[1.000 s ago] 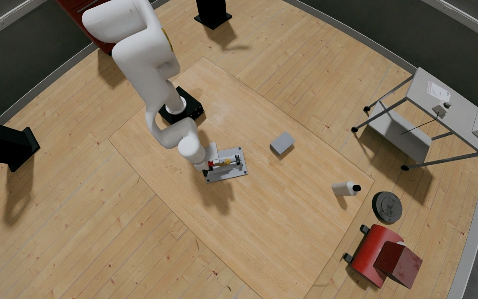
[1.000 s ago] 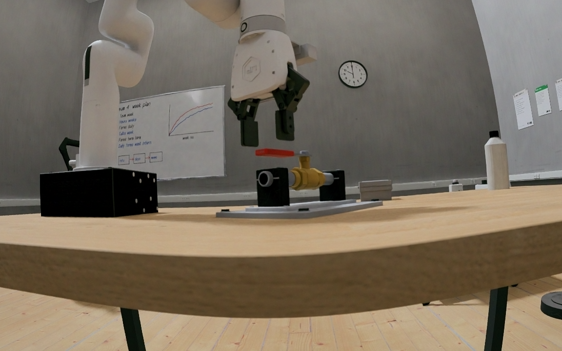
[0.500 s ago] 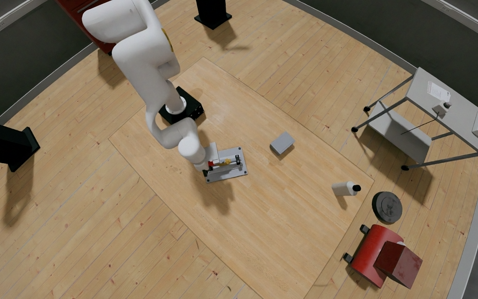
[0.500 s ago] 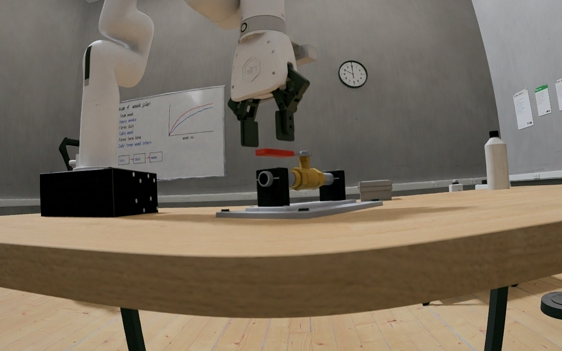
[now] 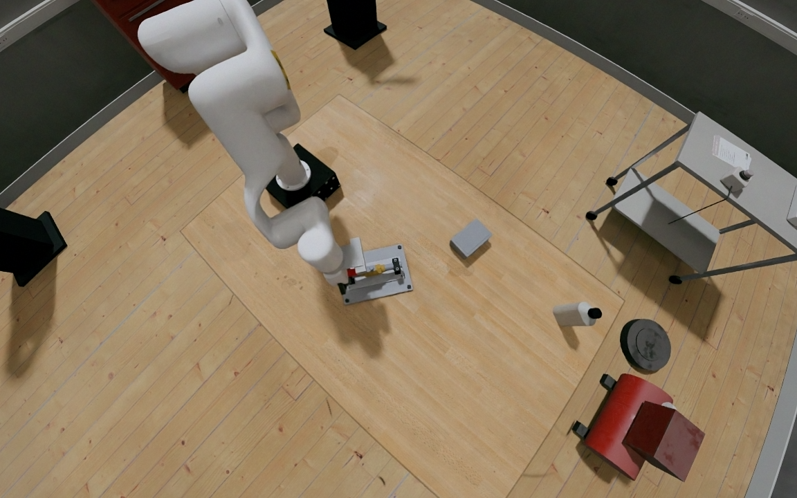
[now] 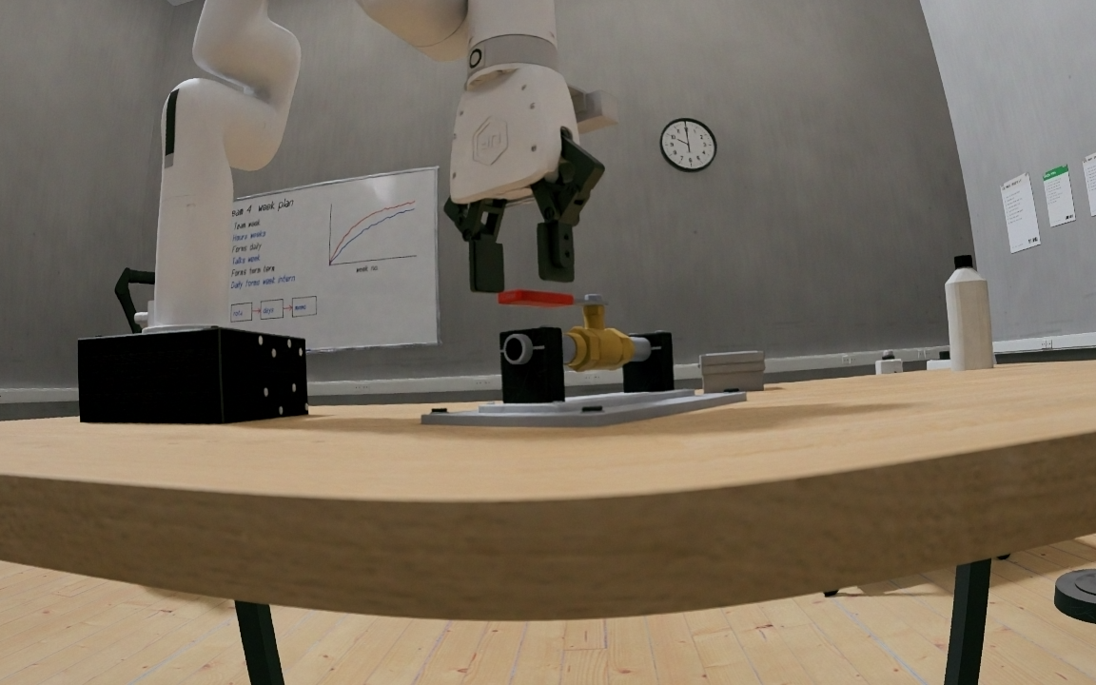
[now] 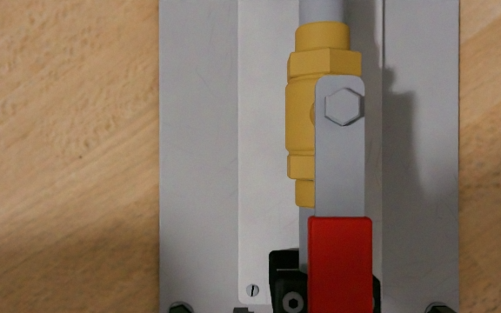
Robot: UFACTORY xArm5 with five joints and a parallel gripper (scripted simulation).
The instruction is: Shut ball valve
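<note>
In the exterior view the gripper (image 6: 521, 251) hangs in the upper middle of the frame, just above the red grip (image 6: 535, 297) of the valve handle. Its jaws are released and hold nothing; the two dark fingers (image 6: 485, 262) stand apart and point down, and a thin gap seems to stay between them and the red grip, though from this low angle I cannot be fully sure.

The ball valve (image 6: 598, 346) sits in the middle of the frame, a yellow brass body on a gray pipe between two black blocks (image 6: 531, 364). They stand on a gray base plate (image 6: 688, 400) that lies flat on the wooden counter (image 6: 705, 459).

In the wrist view the gray lever (image 7: 339, 174) runs down the frame from its hex bolt (image 7: 343, 106), in line with the pipe, and ends in the red grip at the lower edge.

In the top view the plate is near the center of the counter, a gray block (image 5: 470, 237) lies to its right, and a white bottle (image 5: 575, 314) is further to the lower right.
</note>
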